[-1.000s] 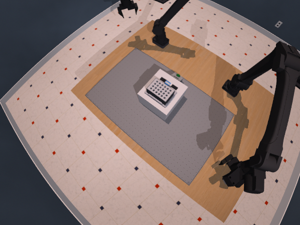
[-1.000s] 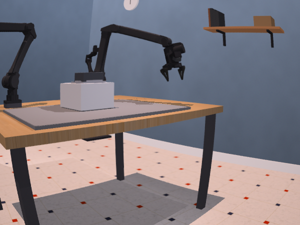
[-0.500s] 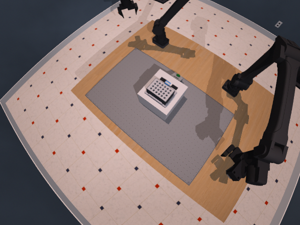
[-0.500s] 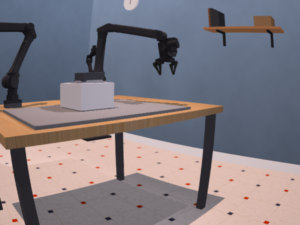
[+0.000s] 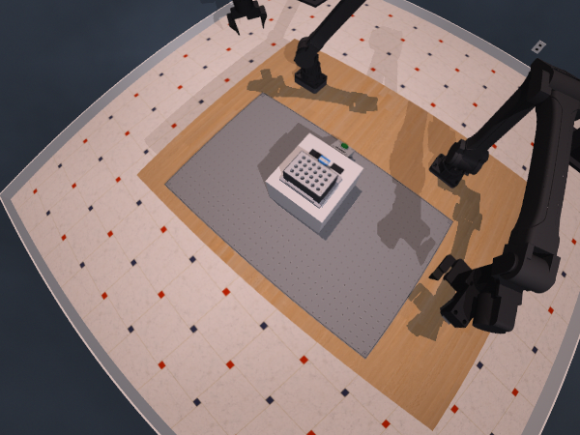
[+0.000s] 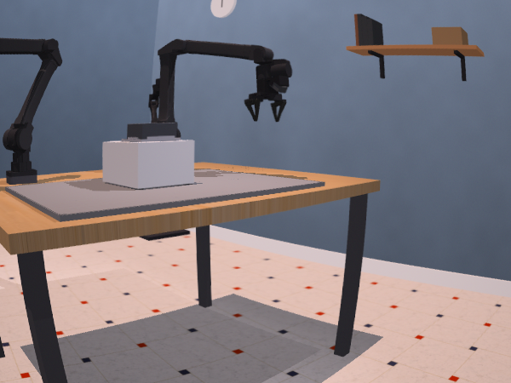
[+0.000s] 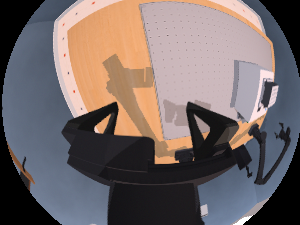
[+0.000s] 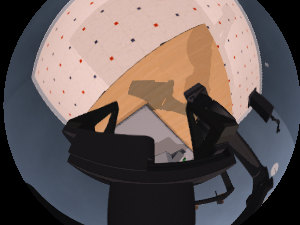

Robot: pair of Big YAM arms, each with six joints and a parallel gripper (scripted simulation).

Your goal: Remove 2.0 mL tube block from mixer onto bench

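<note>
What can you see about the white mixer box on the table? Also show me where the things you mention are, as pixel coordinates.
The mixer (image 5: 335, 205) (image 6: 163, 163) (image 7: 244, 90) is a white box with grey-looking sides, smooth like plastic. Its top has a small blue patch between two dark strips. It stands upright on the grey mat (image 5: 290, 261) (image 6: 64, 204) (image 7: 175, 50). The dark block with rows of holes (image 5: 310, 171) (image 6: 151, 130) sits on top. No gripper touches it.
</note>
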